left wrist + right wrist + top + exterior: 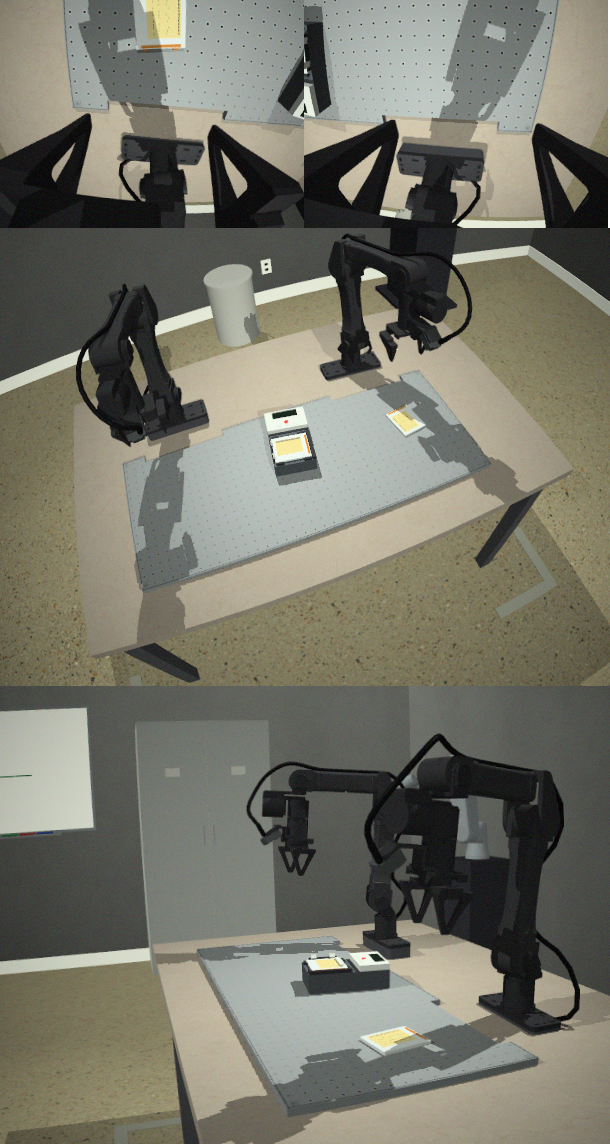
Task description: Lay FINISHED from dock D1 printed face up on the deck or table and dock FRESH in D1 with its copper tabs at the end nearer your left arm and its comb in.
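A cassette with plain yellow gel, apparently FRESH [290,446] [327,964], lies in the bay of the dock D1 [296,469] [345,982], its copper edge toward my left arm. A pale strip, apparently the comb [340,962], stands along its display side. Whether every edge is fully down is too small to tell. The other cassette, FINISHED [405,421] [395,1039] [164,20], lies flat on the deck, dotted print up. My left gripper [407,356] [431,927] [151,125] is open, high behind it. My right gripper [296,873] [464,129] is open and raised, away from the dock.
The perforated deck [220,508] [260,1006] lies on the table top [350,553]. The dock's white display housing [286,420] [369,961] is on the side toward the arm bases. The left arm's base [351,366] stands behind the deck, as does the right arm's base [192,416].
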